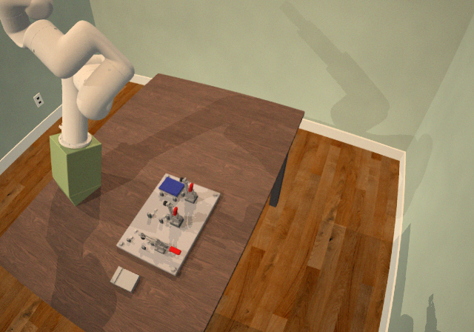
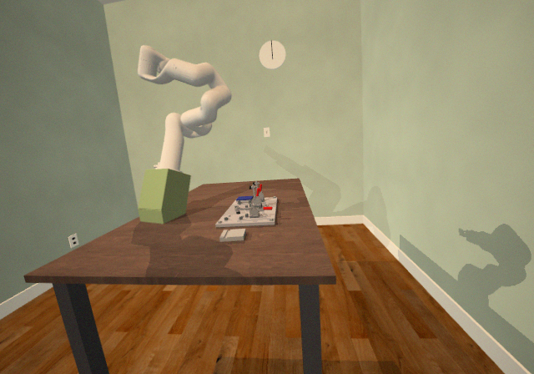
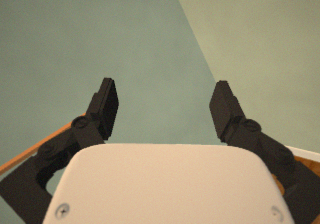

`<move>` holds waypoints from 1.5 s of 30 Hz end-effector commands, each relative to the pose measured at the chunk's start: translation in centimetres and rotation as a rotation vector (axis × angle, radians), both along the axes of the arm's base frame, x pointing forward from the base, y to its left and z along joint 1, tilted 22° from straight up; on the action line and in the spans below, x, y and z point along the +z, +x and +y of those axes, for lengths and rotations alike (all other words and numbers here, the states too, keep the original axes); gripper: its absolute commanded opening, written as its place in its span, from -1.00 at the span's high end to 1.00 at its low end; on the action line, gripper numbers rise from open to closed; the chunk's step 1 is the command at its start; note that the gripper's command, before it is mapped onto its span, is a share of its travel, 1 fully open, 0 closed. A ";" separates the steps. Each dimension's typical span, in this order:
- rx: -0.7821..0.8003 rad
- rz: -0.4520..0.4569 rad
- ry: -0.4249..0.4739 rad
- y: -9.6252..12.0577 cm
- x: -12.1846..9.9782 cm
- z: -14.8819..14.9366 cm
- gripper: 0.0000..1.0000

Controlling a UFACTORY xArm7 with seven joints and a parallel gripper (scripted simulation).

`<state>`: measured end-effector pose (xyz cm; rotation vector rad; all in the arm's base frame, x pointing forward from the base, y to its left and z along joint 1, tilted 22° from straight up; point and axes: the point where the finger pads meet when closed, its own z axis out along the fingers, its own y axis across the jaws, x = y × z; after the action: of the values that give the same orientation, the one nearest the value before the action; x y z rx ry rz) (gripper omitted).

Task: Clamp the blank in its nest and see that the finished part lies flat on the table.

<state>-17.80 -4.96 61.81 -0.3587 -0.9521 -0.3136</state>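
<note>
The blue blank (image 1: 171,186) (image 2: 244,198) lies in the nest at the far end of the white fixture plate (image 1: 197,235) (image 2: 245,223). The clamp beside it has a red grip (image 1: 190,187) standing up and its arm raised off the blank. The middle clamp, by a nest with no part, also has its red grip (image 1: 175,210) up. The near clamp's red grip (image 1: 175,250) (image 2: 268,208) lies low, its arm down over a nest with no part. The finished part (image 1: 126,279) (image 2: 233,235), pale with a slot, lies flat on the table. My gripper (image 3: 164,91) is open and empty, far from the plate.
The plate and the finished part are on the brown table (image 1: 207,148) (image 2: 185,260). The arm stands on a green pedestal (image 1: 76,171) (image 2: 161,195) at the table's side and is raised high. The wrist view faces walls and a strip of floor.
</note>
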 end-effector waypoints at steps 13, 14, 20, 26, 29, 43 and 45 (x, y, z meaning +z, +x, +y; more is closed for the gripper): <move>0.001 0.001 0.000 0.0 0.1 0.0 -1.00; 0.001 0.001 0.000 0.0 0.1 0.0 -1.00; 0.003 -0.002 0.003 -0.1 0.0 -0.2 -1.00; 0.053 -0.062 0.078 -2.5 -0.4 -3.1 -1.00; 0.094 -0.110 0.134 -4.3 -1.1 -5.5 -1.00; 0.330 -0.380 0.399 -11.5 -8.2 -18.3 -1.00; 0.330 -0.380 0.399 -11.5 -8.2 -18.3 -1.00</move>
<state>-28.63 -21.49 54.81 0.1774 -1.2400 -0.2755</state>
